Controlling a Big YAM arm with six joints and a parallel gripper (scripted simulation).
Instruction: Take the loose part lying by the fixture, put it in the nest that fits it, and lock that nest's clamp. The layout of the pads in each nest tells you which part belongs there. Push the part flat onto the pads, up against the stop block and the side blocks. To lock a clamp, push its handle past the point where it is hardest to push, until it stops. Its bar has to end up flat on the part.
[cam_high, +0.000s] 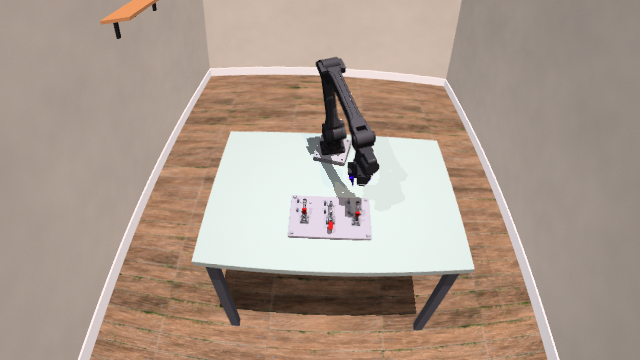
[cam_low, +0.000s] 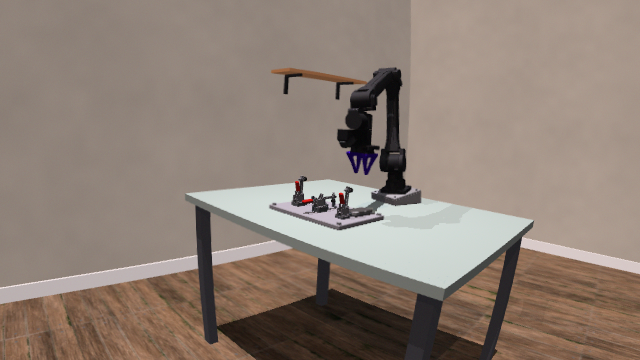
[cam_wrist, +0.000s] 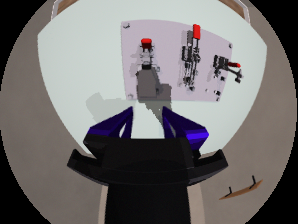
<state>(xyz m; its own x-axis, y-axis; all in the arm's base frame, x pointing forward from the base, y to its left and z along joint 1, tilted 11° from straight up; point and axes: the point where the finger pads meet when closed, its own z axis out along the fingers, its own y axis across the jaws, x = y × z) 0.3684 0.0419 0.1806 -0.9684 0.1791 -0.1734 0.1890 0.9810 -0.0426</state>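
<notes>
Pincer (cam_high: 360, 180) (cam_low: 361, 173) (cam_wrist: 147, 110) half open, nothing held, above counter (cam_high: 250, 250) (cam_low: 400, 255) (cam_wrist: 65, 55). Grey part (cam_low: 362, 212) (cam_wrist: 146, 84) in right nest, seating unproven. Push flat against blocks, then drive red handle (cam_high: 357, 214) (cam_low: 342, 198) (cam_wrist: 146, 42) fully over centre.

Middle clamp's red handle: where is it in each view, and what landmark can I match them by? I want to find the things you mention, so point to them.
Top: just below and right of centre, the lowest of three red handles (cam_high: 330, 226).
Exterior: near the centre, lying low between the two upright red handles (cam_low: 307, 201).
Wrist: upper right, the highest red handle (cam_wrist: 196, 32).
Shared landmark: the orange wall shelf (cam_high: 127, 12) (cam_low: 315, 75) (cam_wrist: 242, 190).
</notes>
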